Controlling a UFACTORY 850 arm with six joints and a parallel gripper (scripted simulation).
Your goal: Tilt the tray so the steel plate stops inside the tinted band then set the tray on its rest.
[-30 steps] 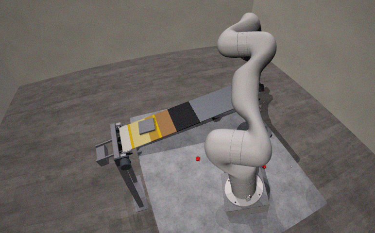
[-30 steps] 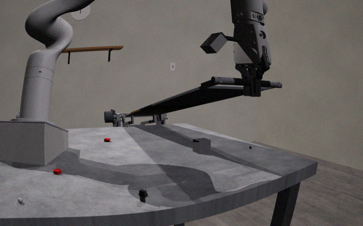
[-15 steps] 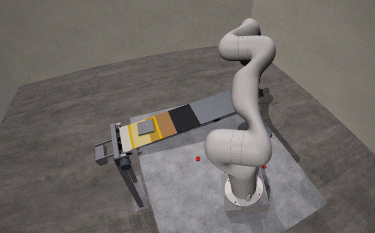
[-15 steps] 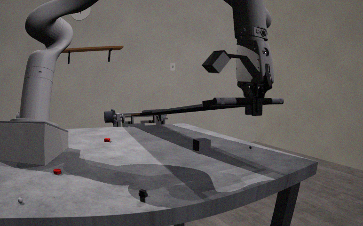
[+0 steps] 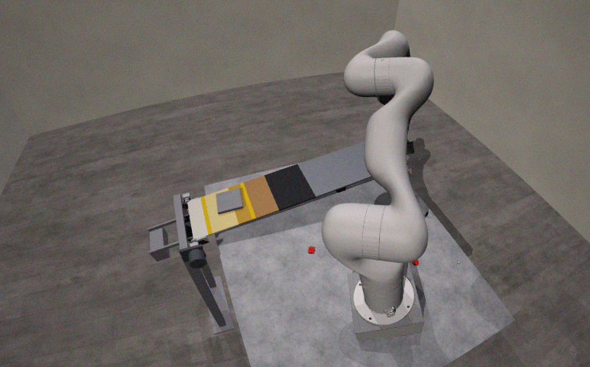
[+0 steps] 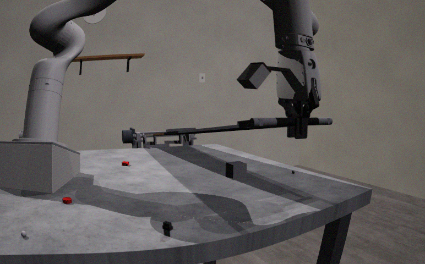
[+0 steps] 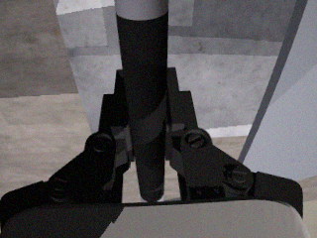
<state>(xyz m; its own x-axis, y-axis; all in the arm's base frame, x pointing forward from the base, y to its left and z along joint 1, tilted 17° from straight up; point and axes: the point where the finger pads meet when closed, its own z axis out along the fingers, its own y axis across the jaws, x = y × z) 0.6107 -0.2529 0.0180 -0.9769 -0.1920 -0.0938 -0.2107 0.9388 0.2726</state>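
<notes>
Your gripper [image 6: 297,125] is clamped on the tray's handle [image 6: 273,121], the right hold. The steel plate [image 5: 229,201] lies flat in the tinted band [image 5: 222,213] (heavy, likely slippery), so lower the tray [image 5: 330,173] gently.

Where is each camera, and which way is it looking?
Top: high up, looking down on the tray, steel plate and whole arm.
Exterior: beside the table, level, facing the gripper shut on the tray's handle.
Wrist: on the gripper, looking down past its fingers along the handle.
Exterior and wrist share the handle.
</notes>
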